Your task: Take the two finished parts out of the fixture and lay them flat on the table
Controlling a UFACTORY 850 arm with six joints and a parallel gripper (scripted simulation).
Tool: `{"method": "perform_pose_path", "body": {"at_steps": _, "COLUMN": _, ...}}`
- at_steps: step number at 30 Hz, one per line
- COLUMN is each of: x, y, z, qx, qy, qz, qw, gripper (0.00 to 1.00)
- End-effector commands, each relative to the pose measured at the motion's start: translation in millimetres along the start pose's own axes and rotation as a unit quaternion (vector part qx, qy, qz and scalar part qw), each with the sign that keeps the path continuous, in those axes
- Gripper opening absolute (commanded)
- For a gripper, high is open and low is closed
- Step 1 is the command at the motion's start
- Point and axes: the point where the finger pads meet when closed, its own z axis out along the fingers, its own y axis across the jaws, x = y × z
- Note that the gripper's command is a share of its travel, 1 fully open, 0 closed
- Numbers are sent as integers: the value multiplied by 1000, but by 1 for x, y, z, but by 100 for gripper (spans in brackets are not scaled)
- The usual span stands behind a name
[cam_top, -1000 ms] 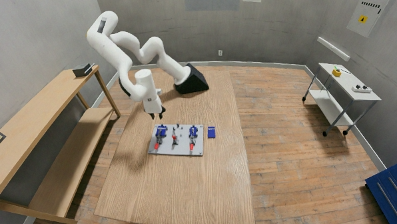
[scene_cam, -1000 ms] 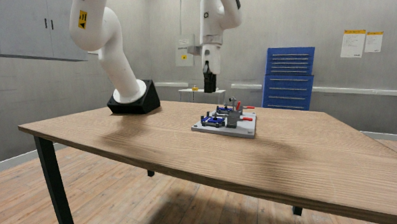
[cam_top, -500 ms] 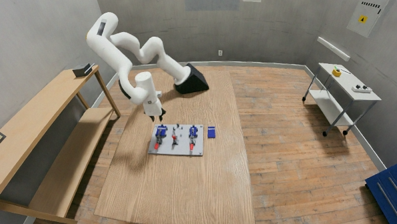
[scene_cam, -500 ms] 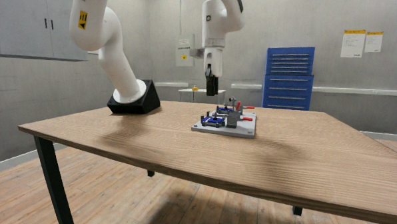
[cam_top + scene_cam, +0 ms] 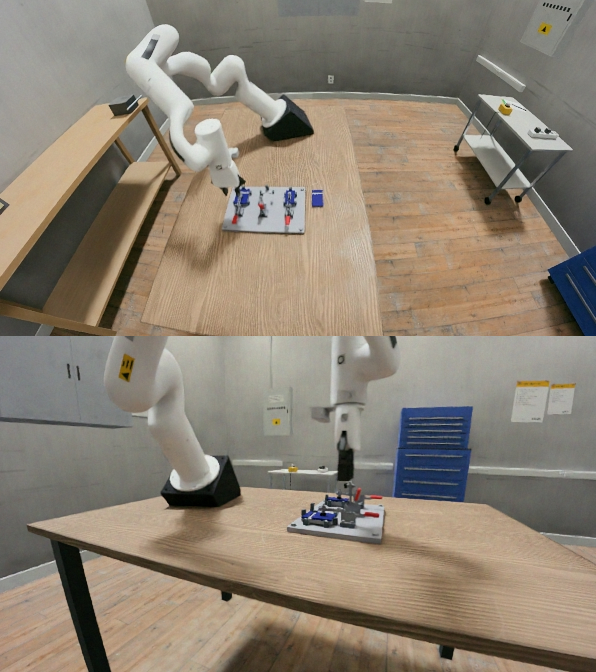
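Note:
A grey fixture plate (image 5: 272, 226) (image 5: 367, 533) lies on the wooden table (image 5: 260, 280) (image 5: 250, 556) and has three red-handled toggle clamps. In the top view the left station holds a blue part (image 5: 243, 198) (image 5: 319, 517), and the right station holds another blue part (image 5: 290, 196). The middle station shows no blue part, and its clamp (image 5: 262, 205) stands raised. A third blue part (image 5: 317, 198) lies flat on the table just right of the plate. The slots are too small to see. My gripper (image 5: 232, 190) (image 5: 345, 480) hangs half open and empty, just above the back end of the left station.
The arm's black base (image 5: 287, 122) (image 5: 202, 488) stands at the far end of the table. A wooden shelf bench (image 5: 60, 200) runs along the left. A white cart (image 5: 520, 135) and a blue cabinet (image 5: 432, 453) stand away from the table.

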Motion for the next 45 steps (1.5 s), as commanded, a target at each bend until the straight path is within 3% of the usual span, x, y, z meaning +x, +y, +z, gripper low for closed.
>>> {"method": "perform_pose_path", "body": {"at_steps": 1, "x": -38, "y": 1, "z": 1, "qx": 0, "qy": 2, "qz": 0, "qw": 1000, "gripper": 48}}
{"method": "perform_pose_path", "body": {"at_steps": 11, "x": -64, "y": 1, "z": 1, "qx": 0, "qy": 2, "qz": 0, "qw": 1000, "gripper": 48}}
{"method": "perform_pose_path", "body": {"at_steps": 24, "x": -66, "y": 1, "z": 5, "qx": 0, "qy": 2, "qz": 0, "qw": 1000, "gripper": 48}}
{"method": "perform_pose_path", "body": {"at_steps": 45, "x": -66, "y": 1, "z": 64, "qx": 0, "qy": 2, "qz": 0, "qw": 1000, "gripper": 48}}
